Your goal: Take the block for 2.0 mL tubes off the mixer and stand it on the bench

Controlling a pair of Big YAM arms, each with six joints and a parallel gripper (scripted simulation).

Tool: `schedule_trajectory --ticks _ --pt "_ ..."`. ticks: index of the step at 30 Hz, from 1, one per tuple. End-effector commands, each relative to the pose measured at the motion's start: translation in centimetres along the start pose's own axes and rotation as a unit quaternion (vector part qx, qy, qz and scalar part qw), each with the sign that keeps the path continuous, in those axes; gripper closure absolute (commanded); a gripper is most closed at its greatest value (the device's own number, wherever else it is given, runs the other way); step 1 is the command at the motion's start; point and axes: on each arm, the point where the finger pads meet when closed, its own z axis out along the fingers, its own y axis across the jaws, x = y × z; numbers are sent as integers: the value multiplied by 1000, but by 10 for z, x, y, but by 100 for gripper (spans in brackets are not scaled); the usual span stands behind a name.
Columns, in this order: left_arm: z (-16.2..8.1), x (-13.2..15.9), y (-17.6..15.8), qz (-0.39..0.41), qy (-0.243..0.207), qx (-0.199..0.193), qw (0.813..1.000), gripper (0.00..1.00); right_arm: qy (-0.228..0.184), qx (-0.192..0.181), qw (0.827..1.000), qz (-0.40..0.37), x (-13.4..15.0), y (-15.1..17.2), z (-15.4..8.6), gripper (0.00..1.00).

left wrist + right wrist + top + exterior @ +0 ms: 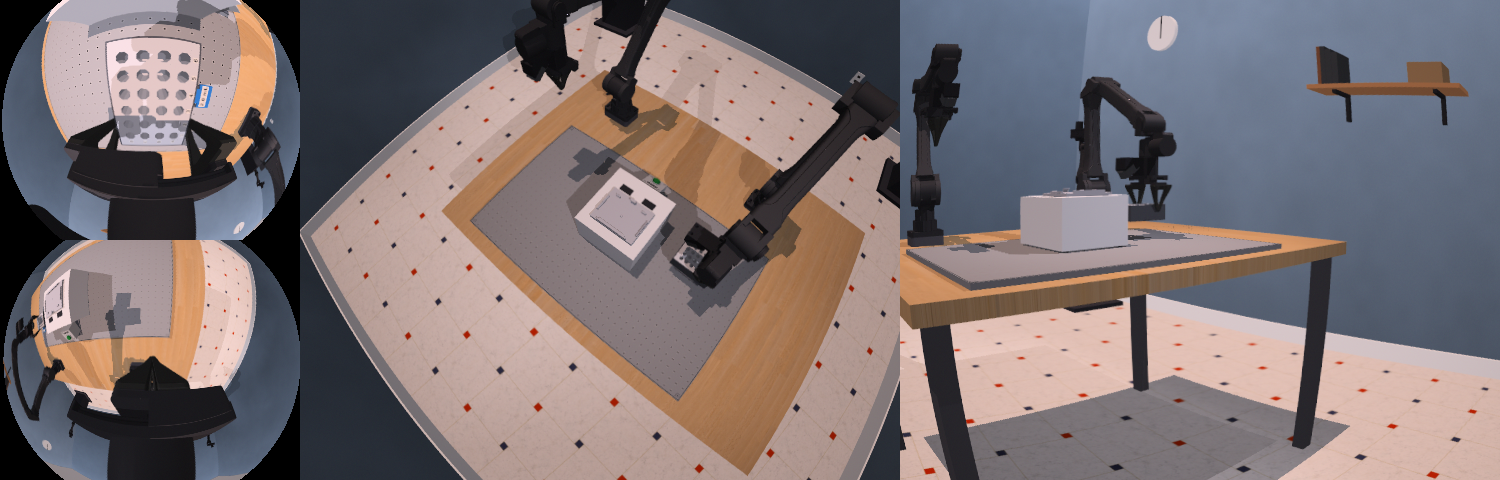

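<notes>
The tube block (690,256) (1146,212) (152,85), with rows of round holes and a blue label on one side, is off the mixer and looks level. My left gripper (701,256) (1148,205) (154,131) is shut on it, one finger at each side, and holds it in the air above the grey mat. The white mixer (588,214) (1045,225) (79,292) stands on the mat beside it, its plate (618,216) (54,301) bare. My right gripper (561,87) (936,144) (152,360) is shut and empty, high up away from the mixer.
The grey mat (540,235) (1200,250) (145,270) lies on the wooden bench (800,300) (1310,245). A green knob (656,180) (68,337) is at the mixer's control side. The mixer stands between the block and the right arm's side of the bench.
</notes>
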Motion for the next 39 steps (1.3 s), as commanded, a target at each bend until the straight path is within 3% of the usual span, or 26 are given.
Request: schedule_trajectory --ticks 1,13,21,29,39 --pt "-1 -9 5 14 -5 -10 1000 100 -29 6 1000 -6 -13 -2 -18 100" --pt "-4 -10 24 6 -9 -44 999 100 -34 6 999 -6 -15 -3 -22 100" --pt "31 -7 4 3 -6 -7 1000 100 -27 5 1000 -6 -12 -2 -16 100" --pt "20 -10 24 2 -8 -40 999 100 -15 3 1000 -6 -7 -1 -6 100" --pt "6 -11 29 2 -10 -41 999 100 -12 3 1000 -6 -6 -1 -4 100"
